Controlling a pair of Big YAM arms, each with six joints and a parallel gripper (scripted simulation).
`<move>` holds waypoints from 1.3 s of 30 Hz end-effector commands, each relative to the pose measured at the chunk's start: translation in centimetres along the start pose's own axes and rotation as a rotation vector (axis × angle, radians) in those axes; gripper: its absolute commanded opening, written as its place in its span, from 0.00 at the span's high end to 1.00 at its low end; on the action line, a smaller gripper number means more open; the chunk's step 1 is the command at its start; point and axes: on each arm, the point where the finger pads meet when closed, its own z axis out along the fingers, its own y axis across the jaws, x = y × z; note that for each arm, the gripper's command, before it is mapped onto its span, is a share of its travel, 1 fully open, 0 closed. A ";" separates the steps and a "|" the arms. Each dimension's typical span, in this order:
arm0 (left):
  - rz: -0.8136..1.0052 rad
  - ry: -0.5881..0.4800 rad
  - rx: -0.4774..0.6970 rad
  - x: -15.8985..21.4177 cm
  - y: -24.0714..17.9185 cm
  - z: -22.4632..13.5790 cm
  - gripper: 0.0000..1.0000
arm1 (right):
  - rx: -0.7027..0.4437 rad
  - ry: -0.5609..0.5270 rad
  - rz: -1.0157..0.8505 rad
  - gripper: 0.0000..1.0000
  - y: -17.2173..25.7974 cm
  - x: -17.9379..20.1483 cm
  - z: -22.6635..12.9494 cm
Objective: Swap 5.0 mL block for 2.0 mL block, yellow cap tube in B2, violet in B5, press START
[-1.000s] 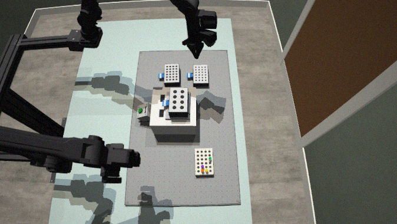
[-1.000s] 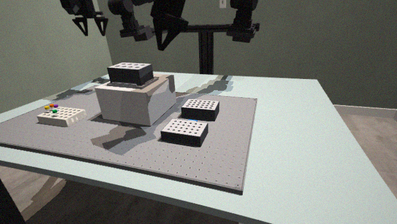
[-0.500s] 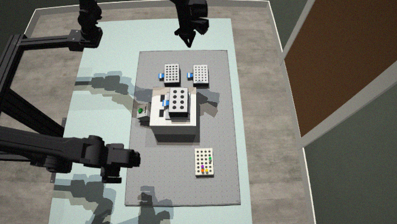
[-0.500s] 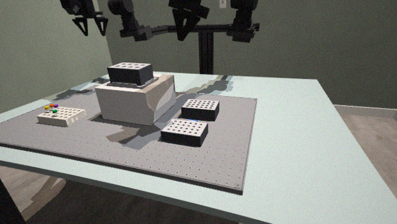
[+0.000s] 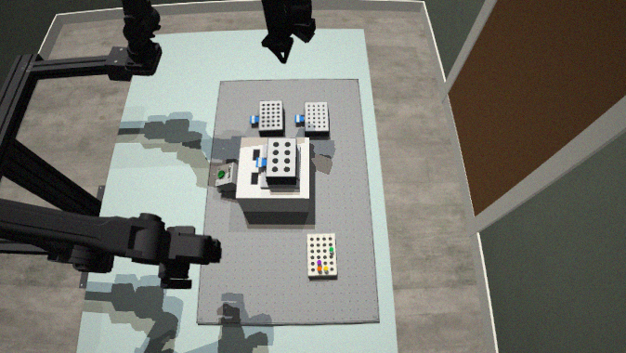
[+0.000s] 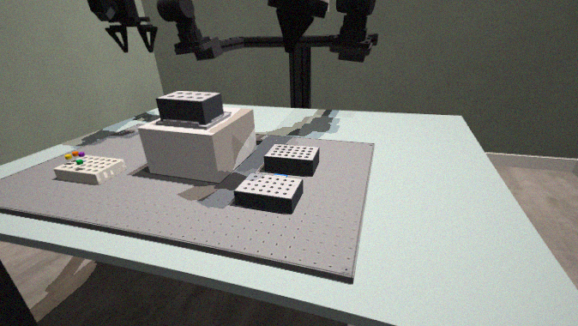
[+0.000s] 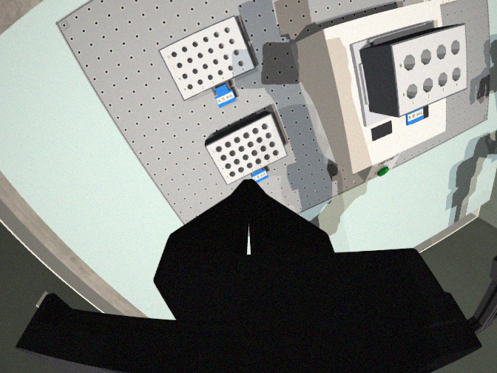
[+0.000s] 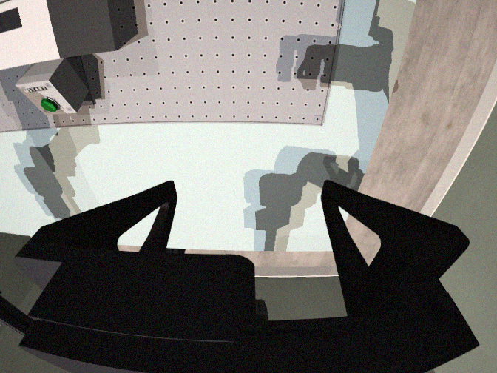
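- My left gripper, fully closed and holding nothing, hovers at top center of the overhead frame.
- My right gripper (wide open, nothing gripped) hangs lower left.
- The 5.0 mL block sits on the mixer, mid-frame.
- Violet and yellow caps top tubes racked lower right.

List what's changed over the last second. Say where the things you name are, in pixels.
Left gripper [image 5: 282, 59] [image 6: 292, 48] [image 7: 248, 182] has drawn back from the bench blocks, toward the upper left in the top view. Nothing was taken hold of or let go. The right arm [image 5: 102, 228] [image 6: 113, 9] [image 8: 140, 300], 5.0 mL block [image 5: 281, 157] [image 6: 184, 111] [image 7: 381, 80] on the mixer [image 5: 274, 192] [image 6: 180, 150] [image 7: 341, 96] [image 8: 27, 48], bench blocks and tube rack [image 5: 321, 274] [image 6: 77, 175] look unmoved.
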 end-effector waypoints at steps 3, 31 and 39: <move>-0.077 0.022 -0.031 3.2 1.8 -0.7 1.00 | -0.002 -0.035 0.014 0.00 -0.2 -2.2 -0.9; -0.396 0.133 -0.187 15.1 2.7 -2.0 1.00 | -0.003 -0.033 0.010 0.00 -0.1 -2.1 -0.9; -0.455 0.116 -0.209 16.6 3.0 -2.8 1.00 | -0.003 -0.032 0.009 0.00 -0.1 -2.1 -0.9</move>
